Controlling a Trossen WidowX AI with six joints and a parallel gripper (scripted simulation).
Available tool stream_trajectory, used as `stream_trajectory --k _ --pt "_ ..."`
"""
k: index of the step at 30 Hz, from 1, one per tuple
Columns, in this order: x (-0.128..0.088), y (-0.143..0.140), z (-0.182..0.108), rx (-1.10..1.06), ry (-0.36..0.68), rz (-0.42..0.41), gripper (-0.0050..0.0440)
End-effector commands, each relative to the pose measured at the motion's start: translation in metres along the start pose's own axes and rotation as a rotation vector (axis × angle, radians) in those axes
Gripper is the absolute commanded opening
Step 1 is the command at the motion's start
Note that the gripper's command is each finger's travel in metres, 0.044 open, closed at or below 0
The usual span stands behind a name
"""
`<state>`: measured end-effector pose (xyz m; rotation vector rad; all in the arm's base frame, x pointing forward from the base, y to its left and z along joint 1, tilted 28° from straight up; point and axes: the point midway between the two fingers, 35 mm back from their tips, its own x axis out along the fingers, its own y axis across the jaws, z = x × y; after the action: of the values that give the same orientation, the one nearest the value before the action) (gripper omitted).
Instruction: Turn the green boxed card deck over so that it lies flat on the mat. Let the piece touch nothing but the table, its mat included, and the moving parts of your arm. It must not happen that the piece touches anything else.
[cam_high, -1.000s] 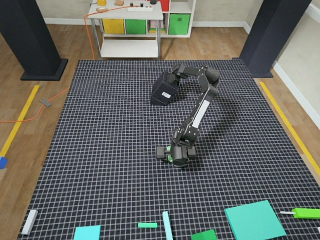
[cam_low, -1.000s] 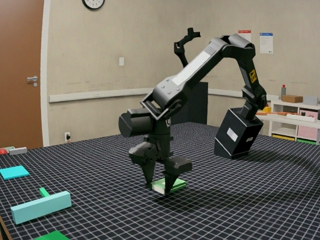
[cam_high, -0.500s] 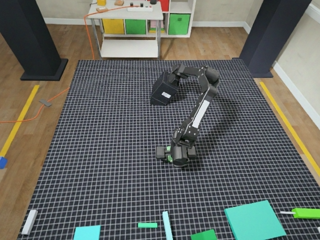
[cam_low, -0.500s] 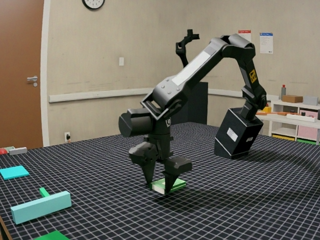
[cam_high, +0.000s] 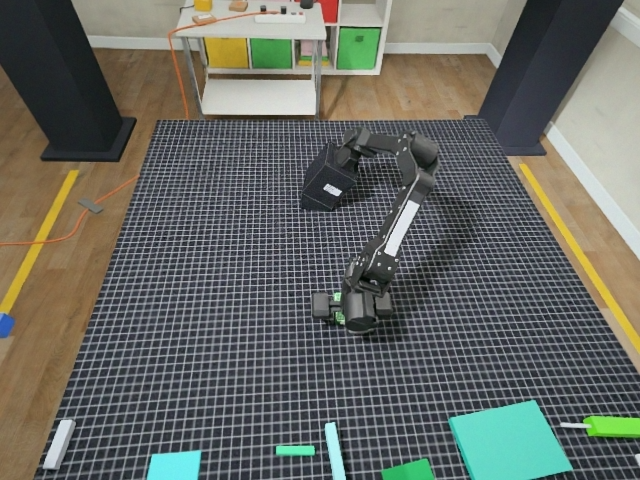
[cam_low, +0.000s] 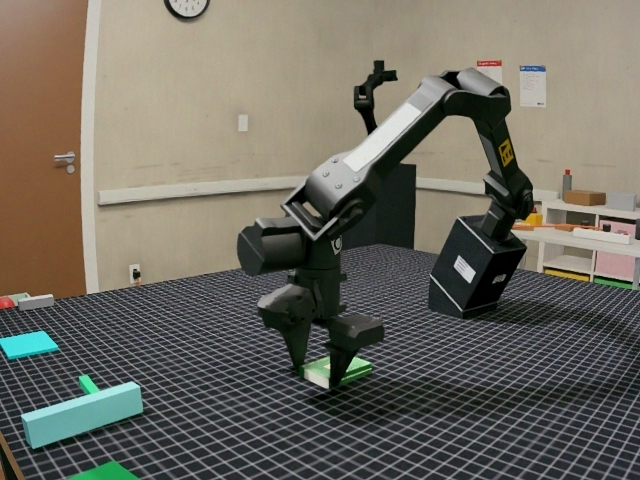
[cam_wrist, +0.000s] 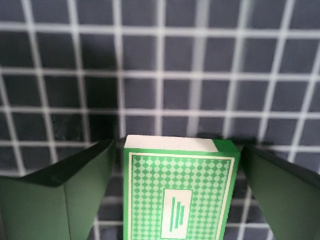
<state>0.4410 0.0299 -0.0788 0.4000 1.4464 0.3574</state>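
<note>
The green boxed card deck (cam_high: 339, 299) (cam_low: 357, 365) (cam_wrist: 176, 172) lies flat on the dark gridded mat (cam_high: 206, 258) (cam_low: 491, 413) (cam_wrist: 140, 55). Its green checkered face with a small white label is up, and a white end side shows. My gripper (cam_low: 316, 377) (cam_wrist: 178, 150) points down and is open, with one finger on each side of the deck. In the wrist view a gap shows beside the left finger and a very narrow one beside the right. In the top view the arm hides most of the deck.
A black box (cam_high: 330, 180) (cam_low: 478, 268) stands under the arm's base at the back. Along the front lie a teal slab (cam_high: 509, 441), a pale blue bar (cam_high: 334, 449) (cam_low: 82, 413), a small green bar (cam_high: 295, 451), a cyan slab (cam_high: 174, 465) (cam_low: 28, 344) and a white bar (cam_high: 59, 444).
</note>
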Motion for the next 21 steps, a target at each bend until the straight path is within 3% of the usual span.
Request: stream_trajectory --k 1,21 --pt "-0.0013 0.0018 0.0015 -0.002 -0.006 -0.002 0.0345" --pt "0.002 0.0018 0.0016 -0.003 -0.006 -0.002 0.0345"
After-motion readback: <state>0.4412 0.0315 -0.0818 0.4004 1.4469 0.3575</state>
